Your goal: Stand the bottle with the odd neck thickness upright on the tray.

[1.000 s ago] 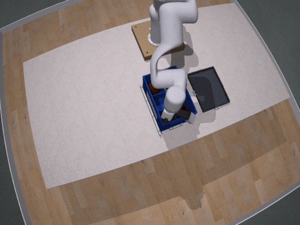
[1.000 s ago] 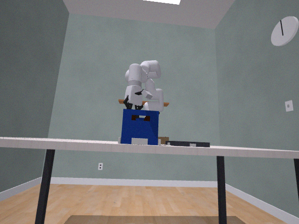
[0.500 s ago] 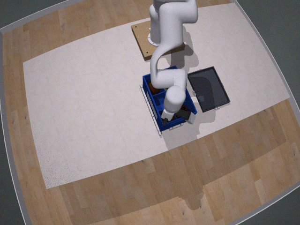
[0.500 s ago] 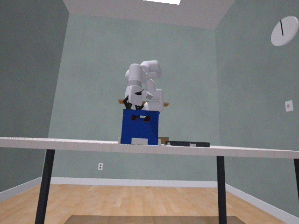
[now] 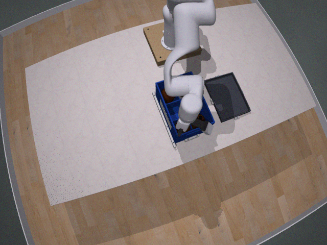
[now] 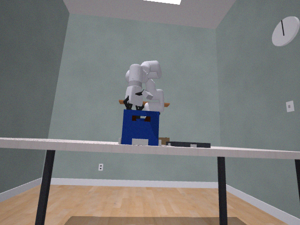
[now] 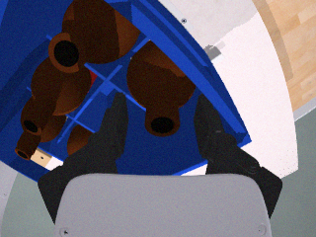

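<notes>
Seems to be at the picking or neck-checking step, with the tool (image 5: 184,130) (image 6: 133,108) (image 7: 161,106) partway open and gripping nothing. In the wrist view, has a bottle (image 5: 188,129) (image 6: 134,118) (image 7: 160,79) between the fingers, right of the frame's middle, with gaps showing on both sides of the neck. Stands that bottle in a corner of the crate (image 5: 182,139) (image 6: 140,131) (image 7: 217,89), with other bottles grouped toward the upper left and left of the frame. Cannot tell from here which neck is the odd one, nor whether this is it. Shows no bottle on the tray (image 5: 237,89) (image 6: 189,144), lying flat on the counter (image 5: 105,118) (image 6: 84,144) (image 7: 276,99) right of the crate in the top view. Calls next for centring on the neck and closing gently below the mouth, to compare its thickness; if odd, for lifting straight up past the rim, then over to the tray. Risks nudging the crate wall with the outer finger, or tipping the bottle through an off-centre squeeze.
</notes>
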